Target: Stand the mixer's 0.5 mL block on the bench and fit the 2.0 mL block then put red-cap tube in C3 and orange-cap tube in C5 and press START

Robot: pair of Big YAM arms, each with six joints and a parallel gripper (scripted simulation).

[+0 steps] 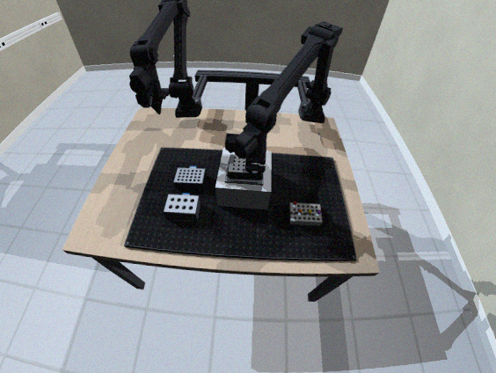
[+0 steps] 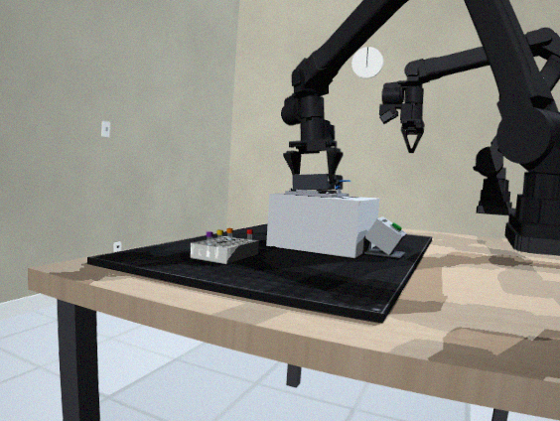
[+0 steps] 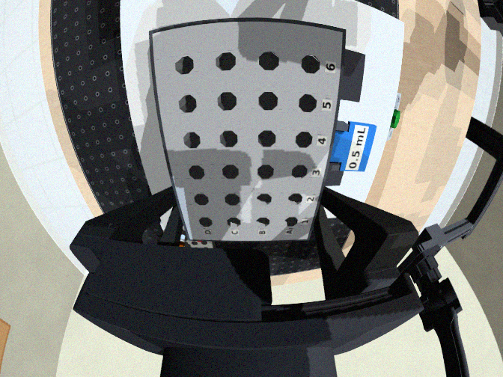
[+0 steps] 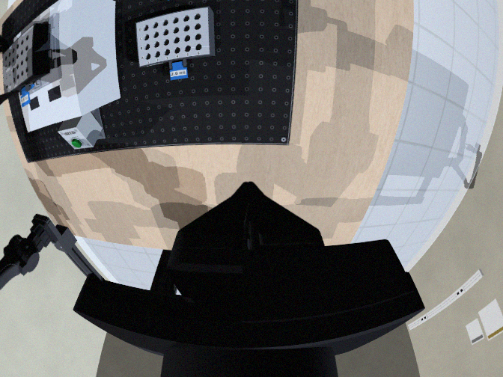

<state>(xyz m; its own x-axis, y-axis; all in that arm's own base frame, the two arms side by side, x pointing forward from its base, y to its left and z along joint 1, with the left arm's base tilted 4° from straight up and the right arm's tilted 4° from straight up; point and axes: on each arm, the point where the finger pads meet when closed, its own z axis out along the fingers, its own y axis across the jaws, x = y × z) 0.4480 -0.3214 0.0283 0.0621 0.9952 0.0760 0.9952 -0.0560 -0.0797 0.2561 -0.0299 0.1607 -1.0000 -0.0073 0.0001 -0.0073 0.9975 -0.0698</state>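
The left gripper (image 1: pixel 255 168) (image 2: pixel 314 180) (image 3: pixel 248 189) points down over the middle of the worktop (image 1: pixel 110 211) (image 2: pixel 472 318) (image 3: pixel 430 121) (image 4: pixel 263 162), clamped at a wide spread. The right gripper (image 1: pixel 158 111) (image 2: pixel 411 150) (image 4: pixel 248 189), closed, hangs near the corner on its own side, by the arms' edge.

three blocks (image 1: pixel 190 175) (image 2: pixel 311 182) (image 3: pixel 248 121) (image 4: pixel 175 36) — four capped tubes (image 1: pixel 310 211) (image 2: pixel 229 231)

A round clock and a big table
The white clock (image 2: pixel 367 63) hangs on the wall (image 2: pixel 169 99). The table (image 1: pixel 98 207) (image 2: pixel 238 325) (image 4: pixel 260 162) is light brown.
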